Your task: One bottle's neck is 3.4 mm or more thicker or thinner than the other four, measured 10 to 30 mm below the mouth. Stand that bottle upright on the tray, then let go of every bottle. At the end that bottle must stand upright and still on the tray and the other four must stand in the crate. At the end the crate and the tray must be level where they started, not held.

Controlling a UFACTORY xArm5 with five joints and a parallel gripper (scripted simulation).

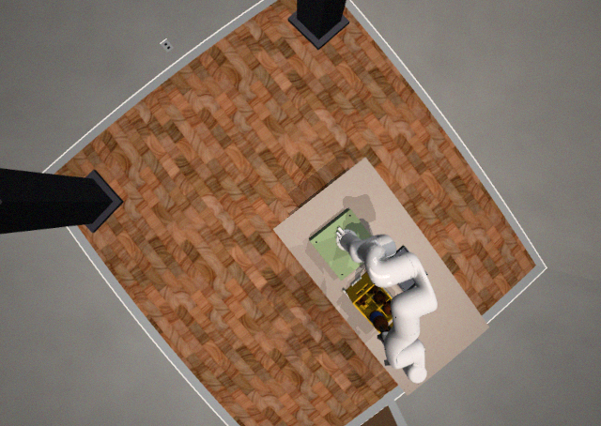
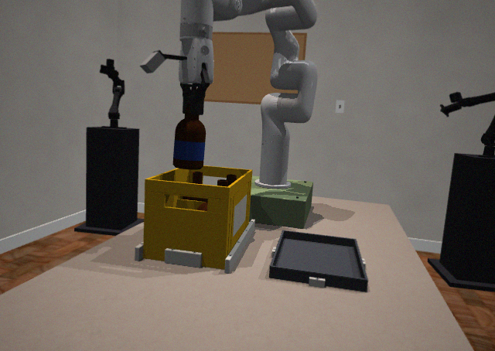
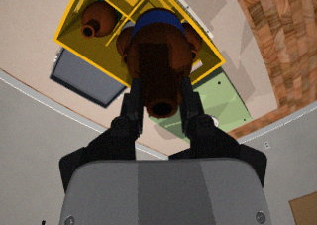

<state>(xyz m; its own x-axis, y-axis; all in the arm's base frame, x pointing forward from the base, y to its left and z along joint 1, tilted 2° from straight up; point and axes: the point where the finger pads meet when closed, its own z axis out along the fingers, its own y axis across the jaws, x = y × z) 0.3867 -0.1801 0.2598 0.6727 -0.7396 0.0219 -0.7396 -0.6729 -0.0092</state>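
Observation:
My gripper (image 2: 192,110) (image 3: 160,89) is shut on the neck of a brown bottle with a blue label (image 2: 189,151) (image 3: 158,24). That bottle hangs upright, its base just above the rim of the yellow crate (image 2: 183,231) (image 3: 94,62). Other brown bottles stand in the crate: one bottle (image 3: 101,18) shows clearly in the wrist view, and others are partly hidden behind the held one. Three necks show over the rim in the exterior view, one neck (image 2: 197,177) at the left. The dark tray (image 2: 319,255) (image 3: 89,78) lies level and empty.
Grey stop blocks (image 2: 182,257) stand around the crate's foot, and small grey blocks (image 2: 316,281) sit at the tray's edges. The green base block (image 2: 279,207) (image 1: 334,251) carries the arm behind the crate. The tray is right of the crate in the exterior view.

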